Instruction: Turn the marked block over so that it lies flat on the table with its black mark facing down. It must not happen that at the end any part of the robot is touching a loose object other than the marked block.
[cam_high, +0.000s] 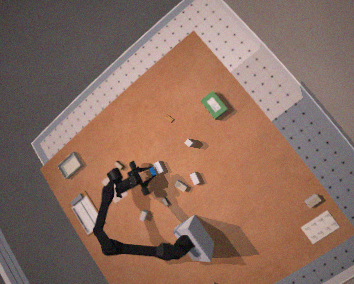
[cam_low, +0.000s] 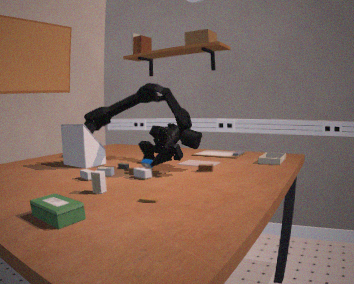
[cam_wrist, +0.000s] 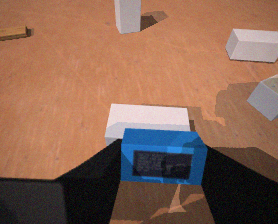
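My gripper (cam_high: 152, 172) (cam_low: 147, 163) (cam_wrist: 159, 147) is shut on the marked block, a small blue block (cam_high: 153, 171) (cam_low: 147, 162) (cam_wrist: 161, 138). The block is held between the two fingertips, and the arm reaches out at a low slant. Its black mark (cam_wrist: 162, 164) faces back toward the palm and the wrist camera. A white block (cam_high: 159, 167) (cam_low: 142, 173) (cam_wrist: 150, 114) lies just beyond the blue block, partly hidden by it in the wrist view. Whether the blue block touches it or the table, I cannot tell.
An upright white block (cam_high: 189, 143) (cam_low: 99, 182) (cam_wrist: 128, 16) stands farther out. Another white block (cam_high: 196, 178) (cam_wrist: 254, 46) and a grey block (cam_high: 181, 186) (cam_wrist: 269, 100) lie to one side. A green box (cam_high: 218, 112) (cam_low: 57, 215), an orange piece (cam_high: 170, 119) (cam_low: 147, 201) and a big grey wedge (cam_high: 200, 237) (cam_low: 77, 145) also stand about.
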